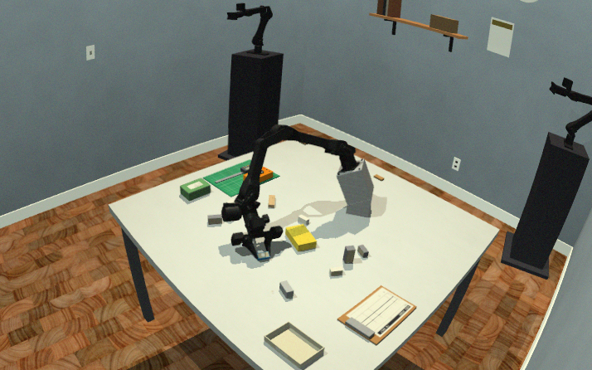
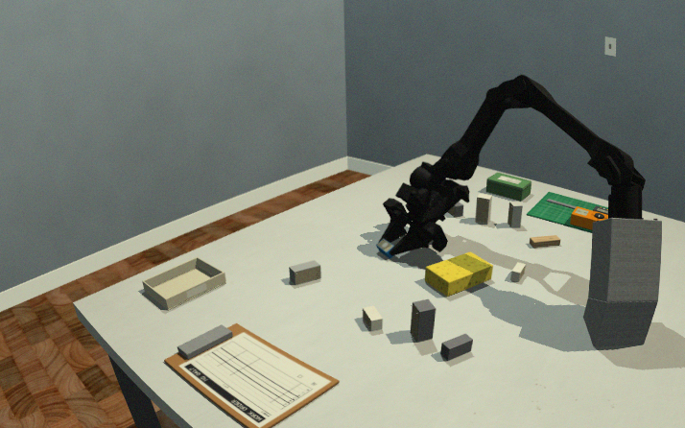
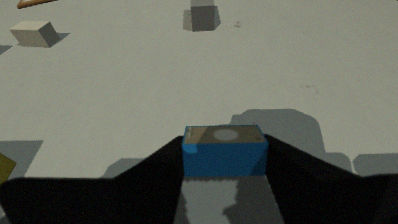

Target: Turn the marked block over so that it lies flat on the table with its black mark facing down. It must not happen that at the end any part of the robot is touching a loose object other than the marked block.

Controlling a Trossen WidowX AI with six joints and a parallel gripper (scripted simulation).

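Observation:
A blue block (image 1: 264, 258) (image 2: 385, 250) (image 3: 225, 161) is between the fingertips of my gripper (image 1: 263, 255) (image 2: 387, 247) (image 3: 222, 142), which is shut on it. In the wrist view its blue side faces the camera, and a tan face with a pale round spot shows above that. In the exterior view the block looks tilted, low over the white table (image 1: 225, 279) (image 2: 260, 239) (image 3: 125, 85). Whether it touches the table I cannot tell. No black mark shows; the block's far side and underside are hidden.
A yellow sponge (image 1: 301, 237) (image 2: 458, 273) (image 3: 6, 167) lies beside the gripper, towards the arm's base. A grey block (image 1: 286, 289) (image 2: 304, 273) (image 3: 203, 17) lies farther out. Several small blocks stand or lie around. A shallow tray (image 1: 293, 347) (image 2: 183, 284) and a clipboard (image 1: 377, 314) (image 2: 260, 377) are near the table's edge.

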